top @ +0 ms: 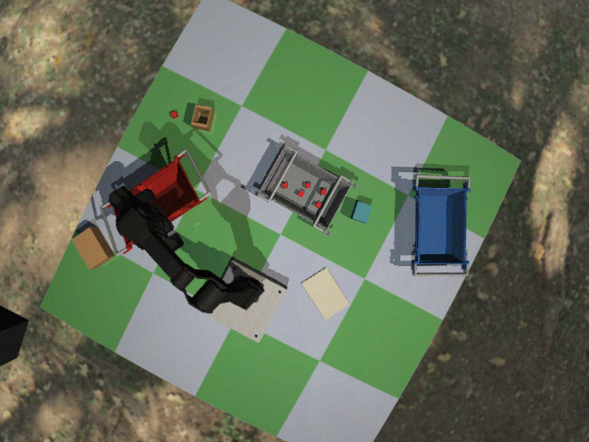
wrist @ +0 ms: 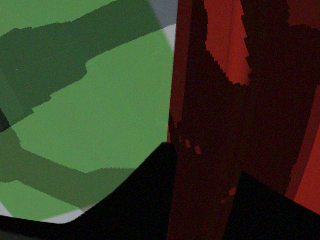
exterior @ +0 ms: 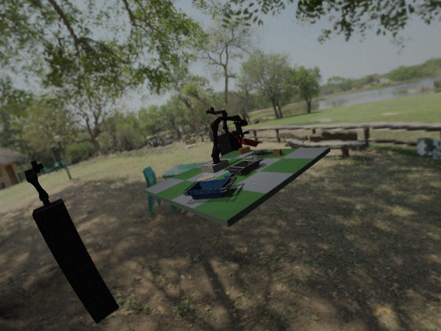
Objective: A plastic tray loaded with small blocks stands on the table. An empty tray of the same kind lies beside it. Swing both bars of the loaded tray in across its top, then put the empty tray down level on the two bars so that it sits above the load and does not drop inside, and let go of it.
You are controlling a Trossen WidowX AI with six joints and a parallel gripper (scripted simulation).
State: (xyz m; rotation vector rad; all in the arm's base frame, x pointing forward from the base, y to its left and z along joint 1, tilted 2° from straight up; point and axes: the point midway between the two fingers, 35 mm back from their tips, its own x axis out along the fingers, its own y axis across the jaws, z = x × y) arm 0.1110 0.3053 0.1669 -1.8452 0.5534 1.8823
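The loaded grey tray (top: 299,173) (exterior: 242,169) stands on the table with several small red blocks inside. Its left wire bar (top: 287,166) and right wire bar (top: 332,193) both lie across its top. The empty red tray (top: 156,177) (exterior: 251,142) hangs in the air left of the grey tray, above the table, and looks tilted in the exterior view. Its own bars are out over its ends. My gripper (wrist: 180,154) is shut on a long side wall of the red tray. In the top view the arm hides part of that tray and the fingertips.
A blue tray (top: 441,190) (exterior: 210,188) stands at the far right. A teal block (top: 362,212) is close to the grey tray's right end. An orange block (top: 93,247) is beside the red tray. An open orange box (top: 202,107), a loose red block (top: 174,114) and a cream plate (top: 325,292) also lie around.
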